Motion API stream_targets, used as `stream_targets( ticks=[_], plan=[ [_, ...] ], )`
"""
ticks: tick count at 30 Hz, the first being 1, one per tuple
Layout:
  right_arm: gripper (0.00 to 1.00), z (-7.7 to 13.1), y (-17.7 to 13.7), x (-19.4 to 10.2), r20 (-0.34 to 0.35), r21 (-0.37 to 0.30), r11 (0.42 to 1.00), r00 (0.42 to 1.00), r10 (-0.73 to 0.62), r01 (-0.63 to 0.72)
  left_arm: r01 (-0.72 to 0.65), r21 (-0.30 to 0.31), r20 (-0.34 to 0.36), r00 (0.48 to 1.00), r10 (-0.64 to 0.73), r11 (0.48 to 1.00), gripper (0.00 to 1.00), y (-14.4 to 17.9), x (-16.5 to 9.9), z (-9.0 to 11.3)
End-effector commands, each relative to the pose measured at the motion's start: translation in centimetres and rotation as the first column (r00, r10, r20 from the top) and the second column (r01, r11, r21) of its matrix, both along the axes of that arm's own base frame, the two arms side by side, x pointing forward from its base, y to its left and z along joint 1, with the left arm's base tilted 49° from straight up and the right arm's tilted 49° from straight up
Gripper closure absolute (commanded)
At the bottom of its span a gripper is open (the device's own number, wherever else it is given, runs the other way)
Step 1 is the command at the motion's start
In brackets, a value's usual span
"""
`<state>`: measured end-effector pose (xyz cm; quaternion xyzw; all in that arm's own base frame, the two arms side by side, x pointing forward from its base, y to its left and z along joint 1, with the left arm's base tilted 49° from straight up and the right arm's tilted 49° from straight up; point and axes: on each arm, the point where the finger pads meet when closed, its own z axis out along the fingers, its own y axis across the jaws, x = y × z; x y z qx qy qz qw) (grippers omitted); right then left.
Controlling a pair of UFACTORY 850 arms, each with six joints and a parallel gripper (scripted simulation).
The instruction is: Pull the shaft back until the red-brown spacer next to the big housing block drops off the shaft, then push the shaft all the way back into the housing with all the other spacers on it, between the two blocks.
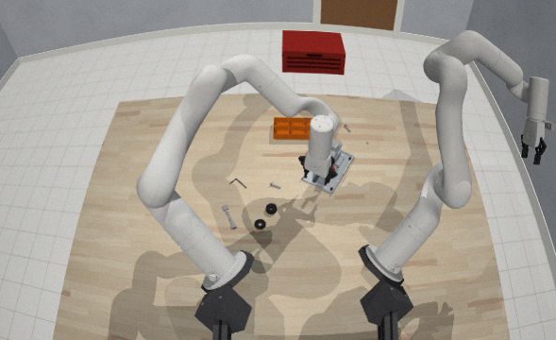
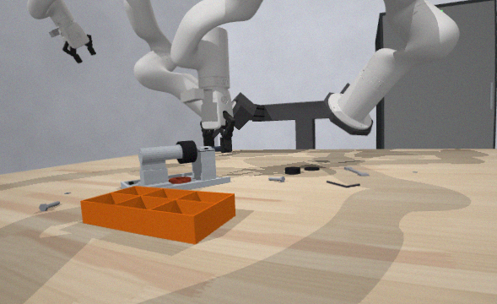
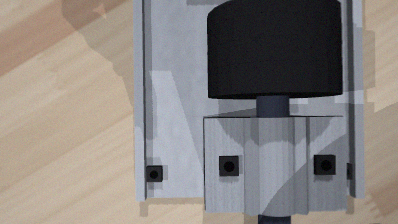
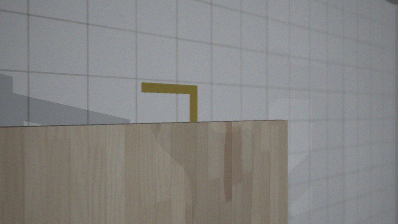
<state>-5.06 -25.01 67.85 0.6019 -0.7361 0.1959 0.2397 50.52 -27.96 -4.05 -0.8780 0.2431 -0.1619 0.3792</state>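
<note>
The red-brown spacer (image 1: 332, 167) (image 2: 180, 180) is lying flat on the base plate (image 1: 340, 176) (image 2: 224, 181) (image 3: 175, 185), off the shaft (image 2: 218, 149) (image 3: 272, 106) and under the line between the blocks. A black sleeve (image 2: 188, 152) (image 3: 275, 50) (one spacer or several, I cannot tell) is sitting on the shaft up against the big housing block (image 2: 153, 169), with a gap showing before the smaller block (image 2: 204, 162) (image 3: 275, 165). The shaft is still poking out of the smaller block's outer side. There the left gripper (image 1: 316, 178) (image 2: 217, 148) is pointing down, its fingers standing wide apart and gripping nothing. The orange tray (image 1: 292, 135) (image 2: 138, 224) is resting near the plate; two black rings (image 1: 266, 209) (image 2: 292, 171), a bolt (image 1: 275, 185) (image 2: 277, 179), a hex key (image 1: 238, 182) (image 2: 344, 186) and a spanner (image 1: 229, 217) (image 2: 356, 171) are lying farther off. Well apart from everything, the right gripper (image 1: 531, 158) (image 2: 85, 59) is hanging with its fingers spread, holding nothing
</note>
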Motion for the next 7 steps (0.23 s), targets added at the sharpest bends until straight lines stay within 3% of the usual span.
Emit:
stream_targets(
  ticks=[1,7],
  plan=[
    [0.00,0.06,0.01,0.00,0.000,-0.001,1.000,1.000,0.000,0.000,0.001,-0.001,0.001,1.000,-0.001,1.000,0.00,-0.47,-0.26,0.46],
    [0.00,0.06,0.01,0.00,0.000,-0.001,1.000,1.000,0.000,0.000,0.001,-0.001,0.001,1.000,-0.001,1.000,0.00,-0.58,-0.35,0.59]
  ],
)
